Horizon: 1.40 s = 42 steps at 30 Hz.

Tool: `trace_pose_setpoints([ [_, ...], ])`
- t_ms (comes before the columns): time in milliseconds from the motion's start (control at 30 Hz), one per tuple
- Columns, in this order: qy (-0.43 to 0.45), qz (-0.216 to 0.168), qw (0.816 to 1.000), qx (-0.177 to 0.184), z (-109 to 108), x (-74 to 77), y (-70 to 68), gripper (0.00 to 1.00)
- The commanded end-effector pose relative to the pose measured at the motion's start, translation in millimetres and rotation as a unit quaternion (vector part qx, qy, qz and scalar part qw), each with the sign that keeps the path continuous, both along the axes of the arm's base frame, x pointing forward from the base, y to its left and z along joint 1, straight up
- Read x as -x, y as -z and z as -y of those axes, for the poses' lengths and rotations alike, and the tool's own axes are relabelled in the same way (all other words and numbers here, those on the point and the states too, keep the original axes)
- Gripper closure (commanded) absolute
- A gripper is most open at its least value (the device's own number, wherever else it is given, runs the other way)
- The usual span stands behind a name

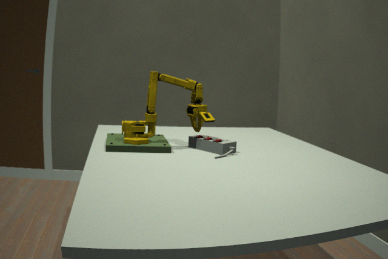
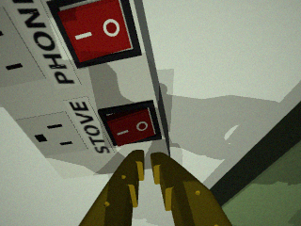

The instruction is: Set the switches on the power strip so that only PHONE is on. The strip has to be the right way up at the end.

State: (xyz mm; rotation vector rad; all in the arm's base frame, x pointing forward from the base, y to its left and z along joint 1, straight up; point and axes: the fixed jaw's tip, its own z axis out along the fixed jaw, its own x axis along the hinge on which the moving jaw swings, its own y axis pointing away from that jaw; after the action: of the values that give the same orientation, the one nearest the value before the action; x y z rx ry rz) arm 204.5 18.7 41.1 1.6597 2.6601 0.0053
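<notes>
Hovering closed fingers — above STOVE switch (image 2: 130,125) — holding nothing

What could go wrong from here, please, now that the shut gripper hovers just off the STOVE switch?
The gripper hangs shut near the strip's long edge; a descent off-centre could slip off the STOVE switch and nudge the power strip. Pushing sideways might tip it over. The PHONE switch sits close, so an overshoot could flip it unintentionally.
</notes>
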Motion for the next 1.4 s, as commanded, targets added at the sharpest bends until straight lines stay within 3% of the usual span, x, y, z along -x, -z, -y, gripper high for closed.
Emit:
trace_pose_setpoints([
  [0, 0.002, -0.003, 1.000, 0.000, -1.3, -0.6, 0.1, 1.00],
  [767, 0.063, -0.003, 0.998, 0.000, 25.5, -37.4, -0.4, 1.00],
  [1367, 0.067, -0.003, 0.998, 0.000, 27.5, -39.3, -0.1, 1.00],
])
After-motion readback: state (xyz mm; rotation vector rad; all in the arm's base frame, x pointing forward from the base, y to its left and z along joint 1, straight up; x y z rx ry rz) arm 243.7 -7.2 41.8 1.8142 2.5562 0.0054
